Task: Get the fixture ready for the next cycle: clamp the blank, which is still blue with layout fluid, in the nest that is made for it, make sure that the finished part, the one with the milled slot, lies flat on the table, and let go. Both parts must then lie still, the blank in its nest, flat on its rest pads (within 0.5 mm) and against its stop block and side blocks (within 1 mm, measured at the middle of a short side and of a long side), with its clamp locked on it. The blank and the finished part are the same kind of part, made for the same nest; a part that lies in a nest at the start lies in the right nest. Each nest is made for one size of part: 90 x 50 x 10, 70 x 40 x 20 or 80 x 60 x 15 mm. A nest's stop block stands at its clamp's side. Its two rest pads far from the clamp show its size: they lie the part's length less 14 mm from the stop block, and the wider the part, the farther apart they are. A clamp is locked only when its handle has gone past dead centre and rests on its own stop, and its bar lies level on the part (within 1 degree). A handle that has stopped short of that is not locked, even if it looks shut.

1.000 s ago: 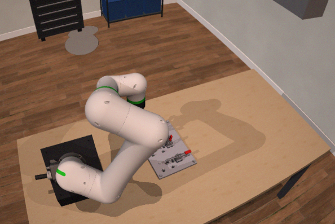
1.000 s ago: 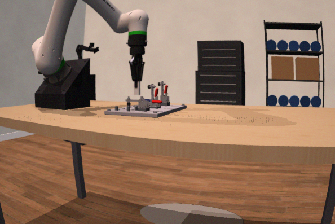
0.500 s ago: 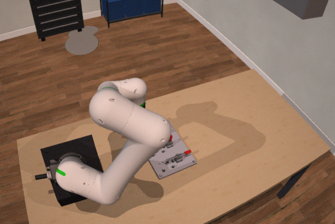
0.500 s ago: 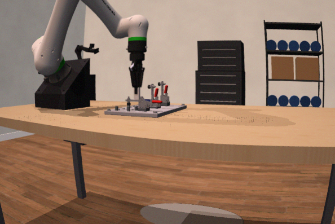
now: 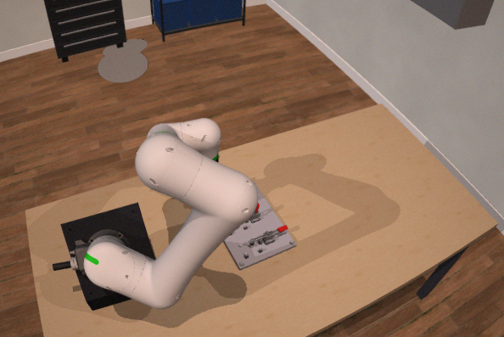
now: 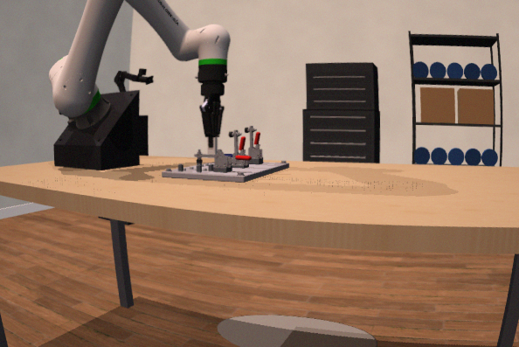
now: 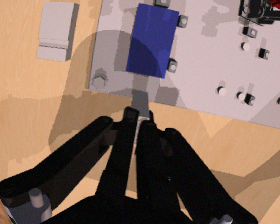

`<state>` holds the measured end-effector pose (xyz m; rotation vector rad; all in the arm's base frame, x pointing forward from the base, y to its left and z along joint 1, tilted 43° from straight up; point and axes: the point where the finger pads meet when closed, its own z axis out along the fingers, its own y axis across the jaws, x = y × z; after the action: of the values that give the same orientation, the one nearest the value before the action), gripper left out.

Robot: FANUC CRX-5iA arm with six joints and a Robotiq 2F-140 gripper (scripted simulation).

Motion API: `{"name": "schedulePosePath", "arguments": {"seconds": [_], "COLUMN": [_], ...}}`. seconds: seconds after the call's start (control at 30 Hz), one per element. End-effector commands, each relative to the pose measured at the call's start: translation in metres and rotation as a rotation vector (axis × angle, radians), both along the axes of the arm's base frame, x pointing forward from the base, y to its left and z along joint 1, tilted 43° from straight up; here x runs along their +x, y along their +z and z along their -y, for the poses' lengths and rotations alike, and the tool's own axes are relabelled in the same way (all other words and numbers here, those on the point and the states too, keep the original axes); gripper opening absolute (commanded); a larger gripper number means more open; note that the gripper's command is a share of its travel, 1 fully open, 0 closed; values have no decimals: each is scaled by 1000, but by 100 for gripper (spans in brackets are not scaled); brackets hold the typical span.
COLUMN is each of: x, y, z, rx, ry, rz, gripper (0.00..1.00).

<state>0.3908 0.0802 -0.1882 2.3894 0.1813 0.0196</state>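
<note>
The blue blank (image 7: pixel 152 40) lies on the grey fixture plate (image 7: pixel 206 55) (image 5: pixel 277 249) (image 6: pixel 262 170), beside two small side blocks on its right in the wrist view. The top of that view cuts off its clamp end. The finished grey part (image 7: pixel 56 30) lies on the table left of the plate, apart from it. My gripper (image 7: pixel 138 102) (image 6: pixel 211 142) is shut and empty. It points straight down just above the plate's edge, at the blank's near short end. In the top view the arm hides the gripper and both parts.
Of three toggle clamps on the plate, one red handle (image 6: pixel 243 157) (image 5: pixel 282 228) lies level and two (image 6: pixel 241 142) (image 6: pixel 257 137) stand upright. Small pads and blocks (image 7: pixel 243 96) dot the plate's other nests. The robot's black base (image 5: pixel 106 221) stands on the table (image 5: pixel 382 171).
</note>
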Motion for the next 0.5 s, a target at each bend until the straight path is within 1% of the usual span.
{"name": "schedulePosePath", "arguments": {"seconds": [0.0, 0.47], "x": [0, 0], "y": [0, -1], "z": [0, 1], "rx": [0, 0], "ry": [0, 0], "rz": [0, 0], "gripper": [0, 0]}}
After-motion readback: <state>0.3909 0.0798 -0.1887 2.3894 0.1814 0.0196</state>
